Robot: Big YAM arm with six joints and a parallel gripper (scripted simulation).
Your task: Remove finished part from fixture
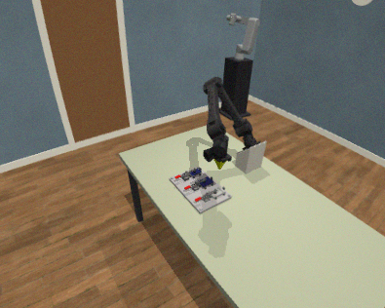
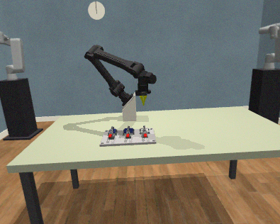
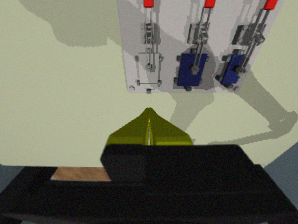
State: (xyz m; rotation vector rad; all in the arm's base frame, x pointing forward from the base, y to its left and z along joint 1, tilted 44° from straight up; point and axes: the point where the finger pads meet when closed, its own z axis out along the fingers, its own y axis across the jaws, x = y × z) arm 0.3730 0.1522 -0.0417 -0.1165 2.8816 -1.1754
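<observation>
My gripper (image 1: 220,168) (image 2: 143,104) (image 3: 149,111) is shut and empty, its yellow fingertips together, pointing down above the table on the robot-base side of the fixture plate (image 1: 203,208) (image 2: 119,140) (image 3: 172,17). The pale finished part (image 3: 143,76) sits in the left station of the wrist view, hard to tell from the plate; its slot is not clear. A clamp arm reaches over it. One blue blank (image 1: 208,181) (image 3: 186,77) sits in the middle station, the other blue blank (image 1: 197,172) (image 3: 229,76) in the far station, each under a clamp arm.
Red clamp handles (image 2: 127,135) (image 3: 209,3) stand along the plate's side away from the robot base. The pale base block (image 1: 251,158) (image 2: 129,111) stands behind the fixture. The arm's shadow falls across the table (image 1: 280,219) (image 2: 217,131).
</observation>
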